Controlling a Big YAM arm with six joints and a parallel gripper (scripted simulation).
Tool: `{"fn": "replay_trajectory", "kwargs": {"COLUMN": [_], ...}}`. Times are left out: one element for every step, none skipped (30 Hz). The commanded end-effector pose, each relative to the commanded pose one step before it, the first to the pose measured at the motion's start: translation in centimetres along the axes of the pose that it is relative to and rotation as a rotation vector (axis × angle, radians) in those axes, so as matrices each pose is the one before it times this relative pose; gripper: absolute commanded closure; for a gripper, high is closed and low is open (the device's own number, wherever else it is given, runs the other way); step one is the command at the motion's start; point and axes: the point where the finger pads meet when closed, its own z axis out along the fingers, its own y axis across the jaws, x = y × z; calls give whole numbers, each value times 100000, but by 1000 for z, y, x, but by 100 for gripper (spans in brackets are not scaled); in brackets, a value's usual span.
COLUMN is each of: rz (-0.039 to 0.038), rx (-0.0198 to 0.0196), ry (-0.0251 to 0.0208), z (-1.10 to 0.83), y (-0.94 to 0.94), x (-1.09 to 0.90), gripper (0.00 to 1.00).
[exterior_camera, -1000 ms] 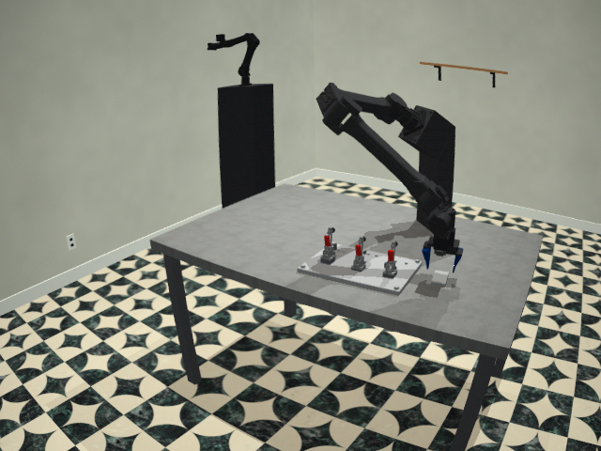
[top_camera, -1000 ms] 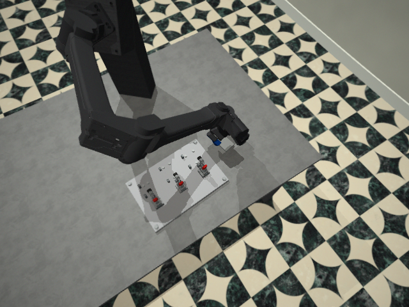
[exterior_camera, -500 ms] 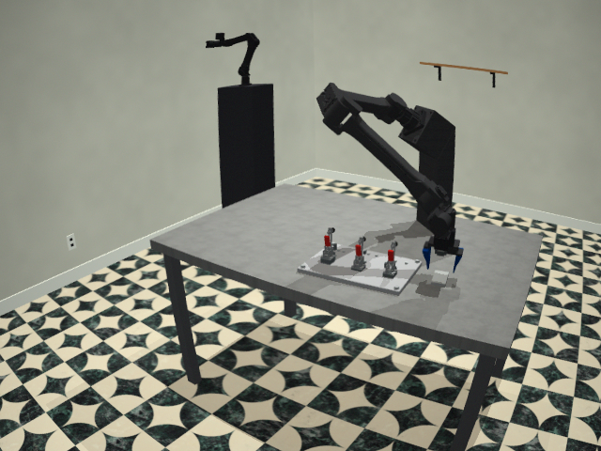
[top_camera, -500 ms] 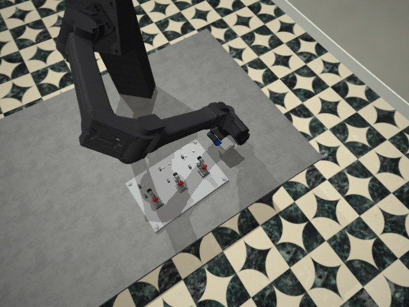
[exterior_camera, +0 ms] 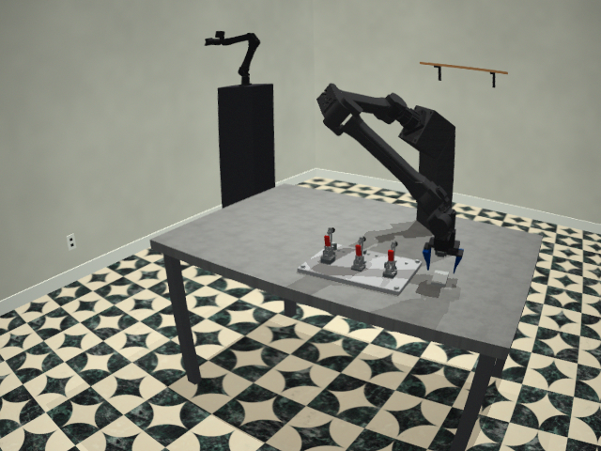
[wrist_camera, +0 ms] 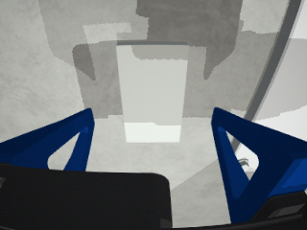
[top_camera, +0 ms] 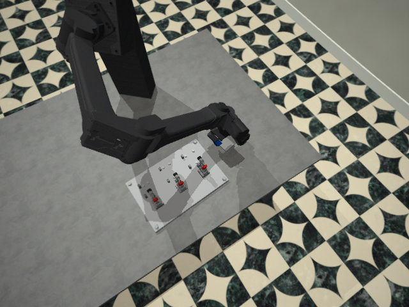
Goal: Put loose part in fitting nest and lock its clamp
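Loose part [wrist_camera: 153, 92], pale flat block, lies on the table just beside the fixture plate, centred under the jaws.

Gripper [exterior_camera: 441, 260] hangs directly above it, blue fingers spread wide to either side with nothing between them; not touching the part, judging by the exterior view. Likely spread to straddle its short width for a pick. Fixture plate [top_camera: 215, 176] sits off one fingertip side, three red-handled clamps [exterior_camera: 358, 256] upright, nests unoccupied. Grey table [exterior_camera: 233, 227] carries all of it.
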Motion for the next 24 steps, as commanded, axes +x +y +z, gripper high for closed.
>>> {"fn": "replay_trajectory", "kwargs": {"rz": [124,-1,-1,-1,-1,-1,-33,-220,0,0,-1292,546,786,207,-1,-1,-1,60,-277,-590,-184,404,165,-66], "rx": [547,-10,1,1,2,1,-29,-209,0,0,-1373,659,756,222,18,15,10,25,-552,-502,-178,48,158,2], "ry": [740,-2,0,0,-1,0,-42,-285,0,0,-2191,1221,1025,274,3,3,2,-53,-1212,-553,-191,51,224,99], "z": [1233,156,168,178,185,188,165,25,0,0,-1013,796,725,292,124,106,87,52,-539,-420,-128,49,72,7], "y": [-292,7,6,6,6,6,32,187,0,0,1159,-536,-650,-172,1,1,1,-26,387,323,129,-11,-85,-5], "x": [402,0,0,0,0,-1,-11,-78,0,0,-688,449,290,77,0,0,0,-43,-513,-159,-37,26,63,28], "gripper": [8,8,8,8,8,8,8,8,8,8,8,8,8,8,8,8,8,8,8,8,8,8,8,8]}}
